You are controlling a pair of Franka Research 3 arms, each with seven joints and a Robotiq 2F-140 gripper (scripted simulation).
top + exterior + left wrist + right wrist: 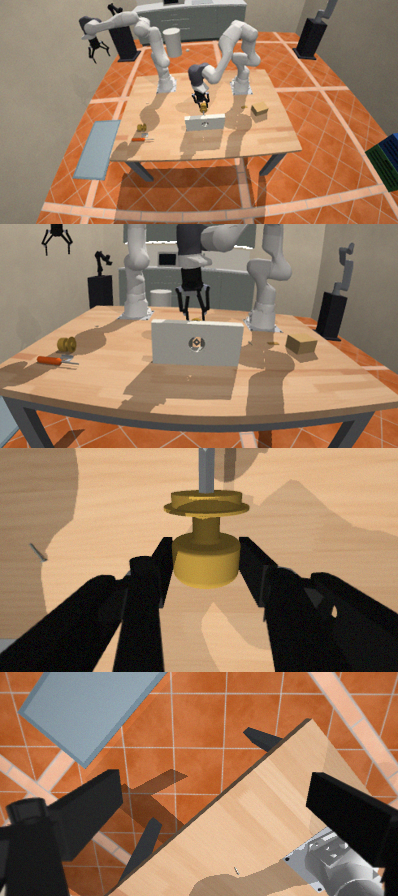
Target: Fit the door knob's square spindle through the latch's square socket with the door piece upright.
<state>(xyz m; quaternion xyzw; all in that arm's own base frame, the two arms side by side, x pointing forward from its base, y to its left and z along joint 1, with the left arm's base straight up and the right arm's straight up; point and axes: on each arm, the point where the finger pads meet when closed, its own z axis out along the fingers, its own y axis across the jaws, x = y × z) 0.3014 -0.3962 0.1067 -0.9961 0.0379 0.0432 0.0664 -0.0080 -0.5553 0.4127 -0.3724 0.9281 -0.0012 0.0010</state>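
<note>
Left end effector: closed on the door knob, one finger on each side of its round grip.
Door knob: held on the arms' side of the door piece, mostly hidden behind it in the exterior view.
Spindle: runs straight out from the knob, past the round plate.
Round plate: apart from the wood.
Door piece: upright on the desk, a square socket showing in its round hole, turned like a diamond.
Right end effector: open and holding nothing, raised well apart from the door piece.
Second knob: brass-coloured, on the desk near the orange-handled screwdriver.
Box: on the desk, at the opposite side of the door piece from the screwdriver.
</note>
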